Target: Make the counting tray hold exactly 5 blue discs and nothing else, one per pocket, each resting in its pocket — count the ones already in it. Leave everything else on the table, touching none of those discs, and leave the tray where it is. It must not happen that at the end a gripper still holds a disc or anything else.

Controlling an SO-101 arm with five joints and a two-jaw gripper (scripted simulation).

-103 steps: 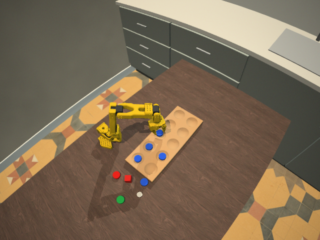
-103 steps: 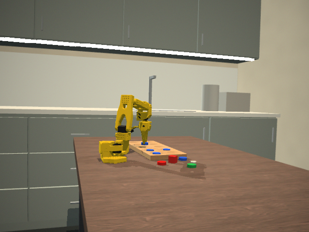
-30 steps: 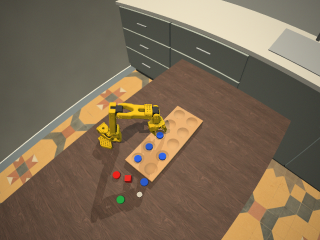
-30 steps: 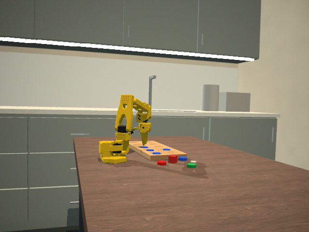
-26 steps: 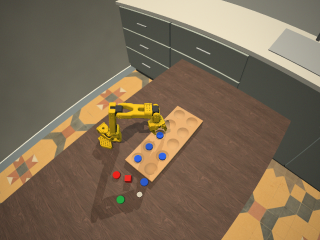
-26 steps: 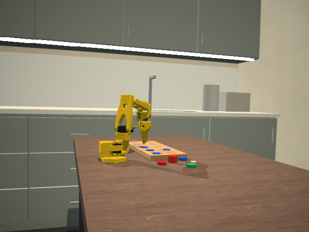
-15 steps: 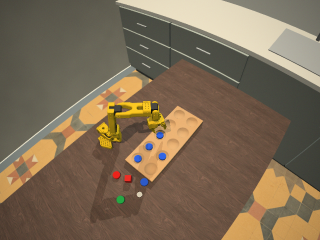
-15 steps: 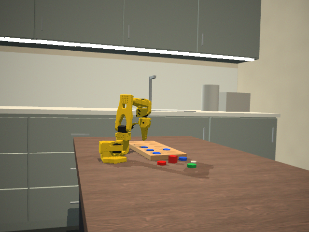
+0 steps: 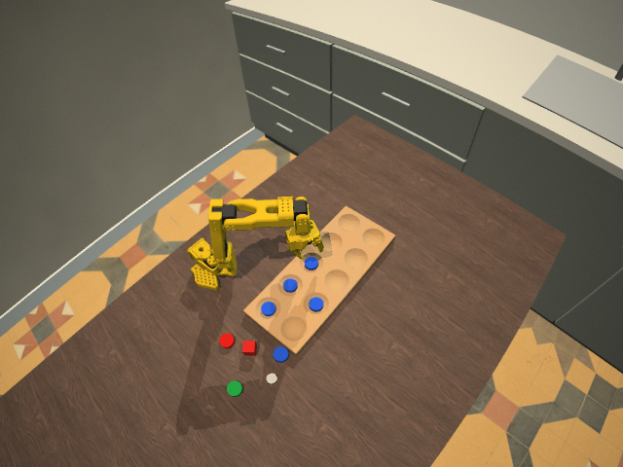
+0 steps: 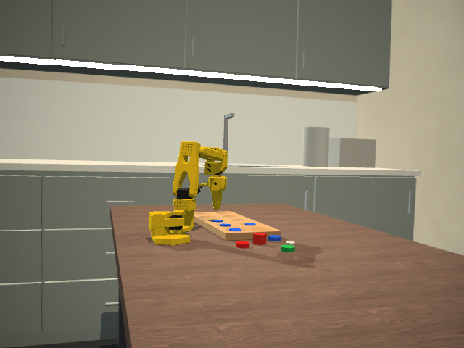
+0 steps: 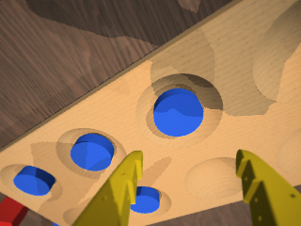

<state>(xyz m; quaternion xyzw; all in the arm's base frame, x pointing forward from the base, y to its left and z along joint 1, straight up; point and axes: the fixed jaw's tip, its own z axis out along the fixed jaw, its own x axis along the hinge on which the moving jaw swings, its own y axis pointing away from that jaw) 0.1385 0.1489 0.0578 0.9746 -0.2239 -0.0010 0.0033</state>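
In the top view's lower left, I see the dark wood table (image 9: 392,372) (image 10: 299,299) (image 11: 56,61) carrying a tray (image 9: 321,271) (image 10: 243,235) (image 11: 127,104), red, blue, green and white discs, and (squarish among rounds) a red cube (image 9: 248,347) (image 10: 259,238) (image 11: 11,211).

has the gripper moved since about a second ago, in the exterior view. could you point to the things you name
Yes. The gripper (image 9: 310,252) (image 10: 216,209) (image 11: 189,153) has risen: its tips now hang clearly above the tray (image 9: 272,329) (image 10: 252,235) (image 11: 207,137), where earlier they were down near its surface.
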